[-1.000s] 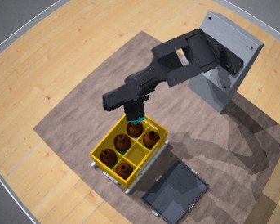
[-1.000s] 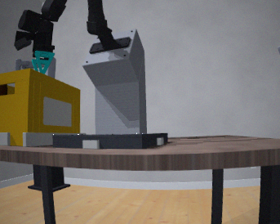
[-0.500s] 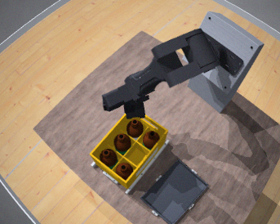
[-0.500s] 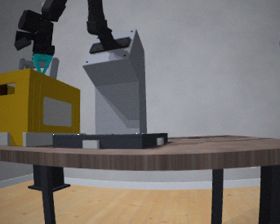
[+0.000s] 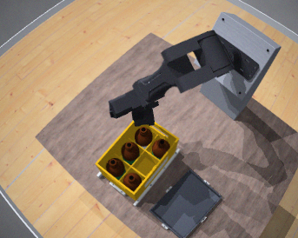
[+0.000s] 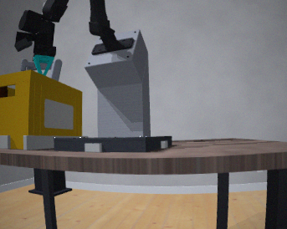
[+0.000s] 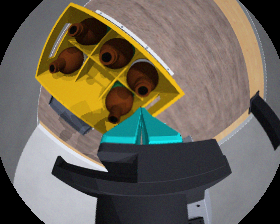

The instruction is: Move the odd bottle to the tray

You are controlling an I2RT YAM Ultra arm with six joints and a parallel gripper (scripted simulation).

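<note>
The yellow crate [image 5: 157, 168] [image 6: 12, 113] [image 7: 61, 94] holds five brown bottles, all standing. One row has three: a bottle [image 5: 143, 136] [image 7: 142, 79] at the arm's end, a middle bottle [image 5: 130, 151] [image 7: 117, 52] and a far bottle [image 5: 115, 167] [image 7: 88, 31]. The tray-side row has a bottle [image 5: 161, 148] [image 7: 119, 100] at the arm's end and one [image 5: 132, 181] [image 7: 66, 61] at the far end. I cannot tell which neck differs. My gripper [image 6: 42, 73] [image 7: 141, 111] is shut and empty, above the crate's arm-side end. The dark tray [image 5: 186, 204] [image 6: 116, 144] bears no bottle.
The tray-side row's middle compartment [image 5: 146, 164] is empty. Pale pieces [image 5: 137, 202] [image 6: 38, 142] show along the crate's base. The tray lies close beside the crate. The arm's grey pedestal [image 5: 225, 97] [image 6: 124, 100] stands at the back of the table.
</note>
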